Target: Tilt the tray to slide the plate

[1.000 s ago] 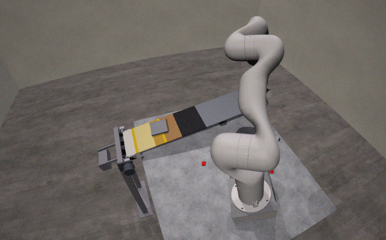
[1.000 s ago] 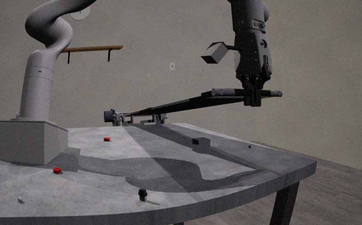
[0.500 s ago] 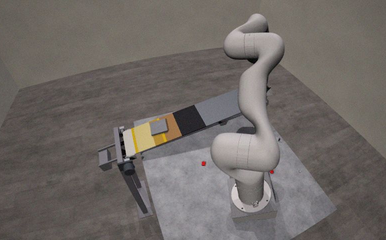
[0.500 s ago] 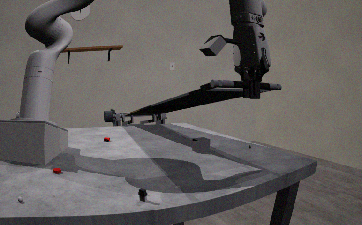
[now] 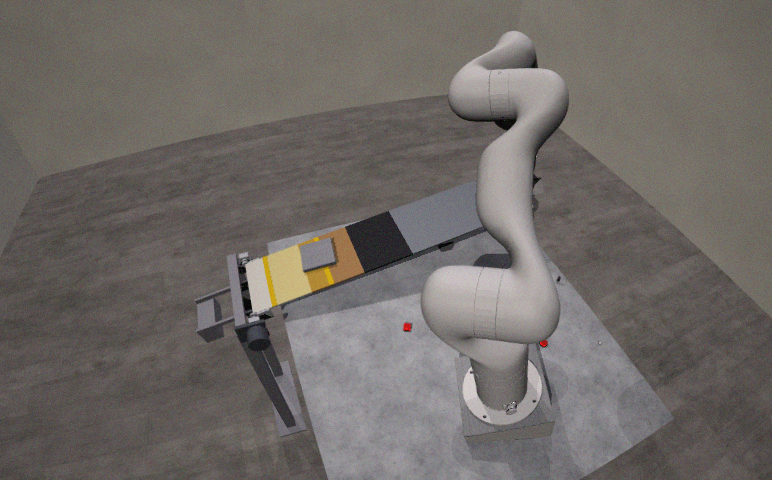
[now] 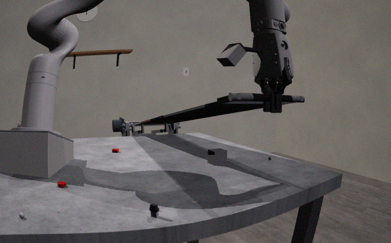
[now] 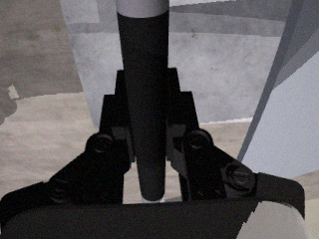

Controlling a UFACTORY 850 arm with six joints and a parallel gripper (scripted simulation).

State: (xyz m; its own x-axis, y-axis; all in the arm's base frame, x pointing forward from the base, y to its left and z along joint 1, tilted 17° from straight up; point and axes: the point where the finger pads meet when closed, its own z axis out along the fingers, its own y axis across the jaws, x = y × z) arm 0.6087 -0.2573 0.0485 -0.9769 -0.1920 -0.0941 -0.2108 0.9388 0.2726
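At tray's (image 5: 432,221) raised end | jaws clamp handle bar (image 6: 245,96) | no writing legible

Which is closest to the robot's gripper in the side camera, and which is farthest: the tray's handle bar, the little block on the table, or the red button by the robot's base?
1. Handle bar: clamped in the gripper.
2. Block: below, on the table.
3. Red button: far left, by the base.

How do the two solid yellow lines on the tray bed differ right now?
The line nearer the hinge shows uncovered across the bed; the line nearer the handle is partly hidden under the steel plate. The hinge-side line borders the pale end strip; the handle-side line borders the brown patch. Both are yellow, parallel, and edge the tinted band.
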